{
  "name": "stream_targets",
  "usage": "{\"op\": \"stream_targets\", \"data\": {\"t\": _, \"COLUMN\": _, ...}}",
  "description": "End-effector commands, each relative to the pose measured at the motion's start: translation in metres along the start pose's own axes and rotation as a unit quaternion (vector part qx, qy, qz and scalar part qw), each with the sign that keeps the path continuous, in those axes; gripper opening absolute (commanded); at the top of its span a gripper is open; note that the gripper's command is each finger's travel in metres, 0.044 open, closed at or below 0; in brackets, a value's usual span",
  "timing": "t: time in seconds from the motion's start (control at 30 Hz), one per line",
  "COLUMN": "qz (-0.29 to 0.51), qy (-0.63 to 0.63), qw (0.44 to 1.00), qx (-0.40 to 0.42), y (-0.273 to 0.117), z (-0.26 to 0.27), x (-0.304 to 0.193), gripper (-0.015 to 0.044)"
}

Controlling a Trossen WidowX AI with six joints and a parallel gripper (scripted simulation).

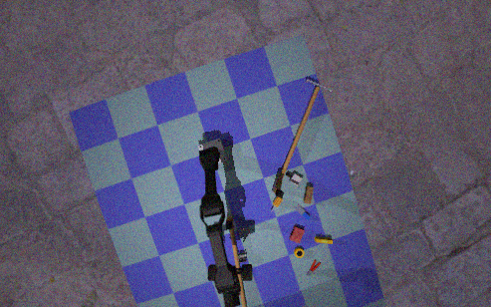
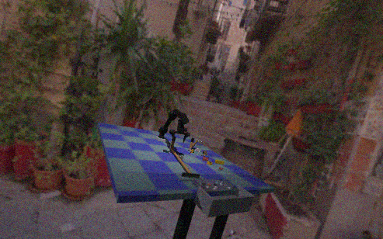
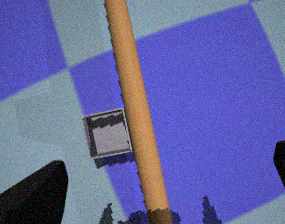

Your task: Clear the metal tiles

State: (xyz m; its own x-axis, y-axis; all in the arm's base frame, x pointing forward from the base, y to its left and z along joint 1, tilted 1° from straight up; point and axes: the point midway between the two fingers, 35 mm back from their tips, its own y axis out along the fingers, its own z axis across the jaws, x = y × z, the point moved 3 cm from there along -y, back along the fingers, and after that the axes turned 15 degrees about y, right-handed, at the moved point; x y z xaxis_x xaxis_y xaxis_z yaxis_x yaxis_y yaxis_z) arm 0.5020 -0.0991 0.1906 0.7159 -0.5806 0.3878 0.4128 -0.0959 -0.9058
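The long scraper's wooden handle [image 1: 234, 244] [image 2: 181, 162] [image 3: 135, 100] lies on the chequered table, and its dark head [image 2: 190, 175] lies beside the catch box. The grey catch box [image 2: 231, 206] hangs at the table's edge. Several small shiny pieces [image 2: 217, 185] show inside or at its opening; I cannot tell which. My gripper [image 1: 230, 273] [image 3: 175, 163] is open and empty above the handle, with one finger on each side of it. A small square hollow piece [image 1: 242, 255] [image 3: 86, 135] lies against or right beside the handle. I cannot make out the steel plate's outline.
A second long-handled tool [image 1: 299, 132] with a rake-like head lies to the right. Near it lie a white-faced piece [image 1: 296, 177], a brown block [image 1: 309, 193], a red block [image 1: 297, 233], a yellow piece [image 1: 324, 240], a yellow ring [image 1: 295, 253] and red-handled pliers [image 1: 315, 266].
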Motion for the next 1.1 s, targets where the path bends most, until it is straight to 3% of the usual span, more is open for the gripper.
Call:
{"op": "stream_targets", "data": {"t": 0.0, "qz": 0.014, "qy": 0.003, "qw": 1.000, "qx": -0.011, "y": 0.016, "z": -0.001, "x": -0.002, "gripper": 0.0440}}
{"op": "stream_targets", "data": {"t": 0.3, "qz": 0.031, "qy": 0.005, "qw": 0.999, "qx": -0.023, "y": 0.034, "z": -0.001, "x": -0.005, "gripper": 0.0440}}
{"op": "stream_targets", "data": {"t": 1.07, "qz": 0.001, "qy": -0.012, "qw": 1.000, "qx": -0.010, "y": -0.021, "z": -0.001, "x": -0.027, "gripper": 0.0440}}
